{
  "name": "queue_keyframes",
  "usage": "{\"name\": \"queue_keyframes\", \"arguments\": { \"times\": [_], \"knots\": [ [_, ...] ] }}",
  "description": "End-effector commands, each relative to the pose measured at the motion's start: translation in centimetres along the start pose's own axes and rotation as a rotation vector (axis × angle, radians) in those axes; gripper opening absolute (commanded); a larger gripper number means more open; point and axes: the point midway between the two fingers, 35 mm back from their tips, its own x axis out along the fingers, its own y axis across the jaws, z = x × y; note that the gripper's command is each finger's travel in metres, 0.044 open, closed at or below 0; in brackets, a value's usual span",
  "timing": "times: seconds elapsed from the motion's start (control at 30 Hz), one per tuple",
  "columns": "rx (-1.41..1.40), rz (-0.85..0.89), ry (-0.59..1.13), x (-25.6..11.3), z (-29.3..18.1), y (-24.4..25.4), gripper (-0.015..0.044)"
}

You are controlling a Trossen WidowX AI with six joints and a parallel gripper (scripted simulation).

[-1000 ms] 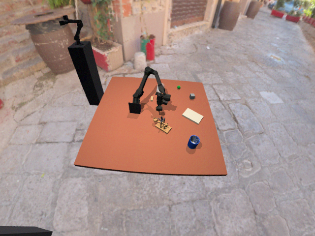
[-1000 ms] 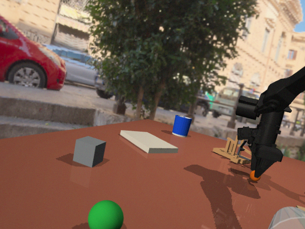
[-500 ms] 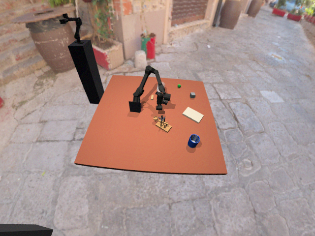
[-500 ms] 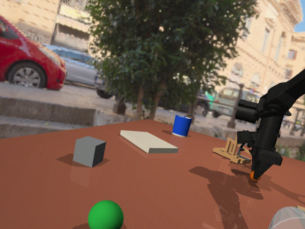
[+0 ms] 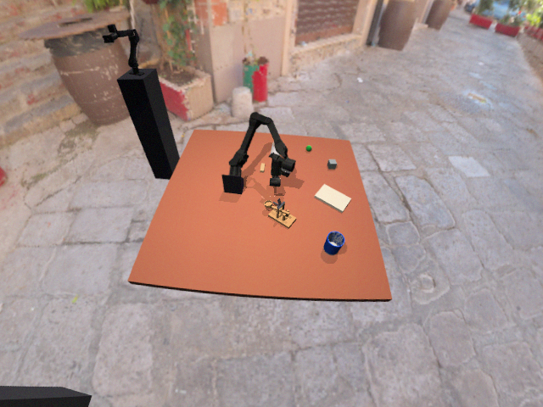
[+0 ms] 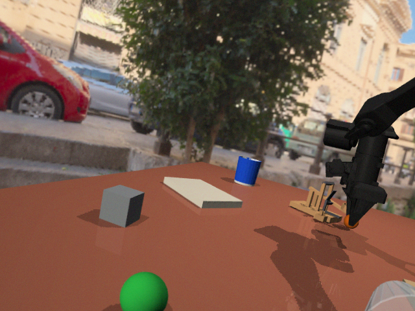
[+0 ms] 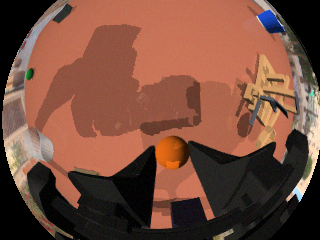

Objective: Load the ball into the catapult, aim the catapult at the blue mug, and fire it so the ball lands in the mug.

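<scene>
An orange ball (image 6: 351, 222) (image 7: 172, 152) is between the fingertips of my gripper, a little above the table. My gripper (image 7: 171, 147) points down and is shut on this ball. The wooden catapult (image 5: 287, 222) (image 6: 303, 205) (image 7: 252, 94) stands close by the gripper, on the right in the wrist view. Its round cup (image 5: 268, 203) (image 7: 266, 137) is on the side towards the arm's base and looks empty. The blue mug (image 5: 332, 246) (image 6: 247, 172) (image 7: 270, 22) stands upright, beyond the catapult from the gripper. The ball is not discernible in the top view.
A cream slab (image 5: 333, 197) (image 6: 201, 191) lies flat near the table's edge. A grey cube (image 5: 332, 164) (image 6: 115, 205) and a green ball (image 5: 308, 148) (image 6: 144, 294) (image 7: 30, 74) are farther off. A small wooden block (image 5: 262, 167) and a whitish translucent object (image 6: 392, 297) (image 7: 40, 145) are behind the gripper.
</scene>
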Motion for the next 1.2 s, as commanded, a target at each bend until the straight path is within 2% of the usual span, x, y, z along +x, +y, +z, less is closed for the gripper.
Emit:
{"name": "queue_keyframes", "arguments": {
  "times": [0.0,0.37,0.57,1.17],
  "knots": [
    [-0.010,-0.011,-0.007,-2.3,0.4,-0.2,0.0000],
    [-0.013,0.006,-0.003,-8.5,-0.4,0.0,0.0000],
    [0.005,0.008,0.005,-8.6,-0.3,-0.5,0.0000],
    [0.224,0.035,0.118,-8.1,0.1,-6.9,0.0000]
  ]
}}
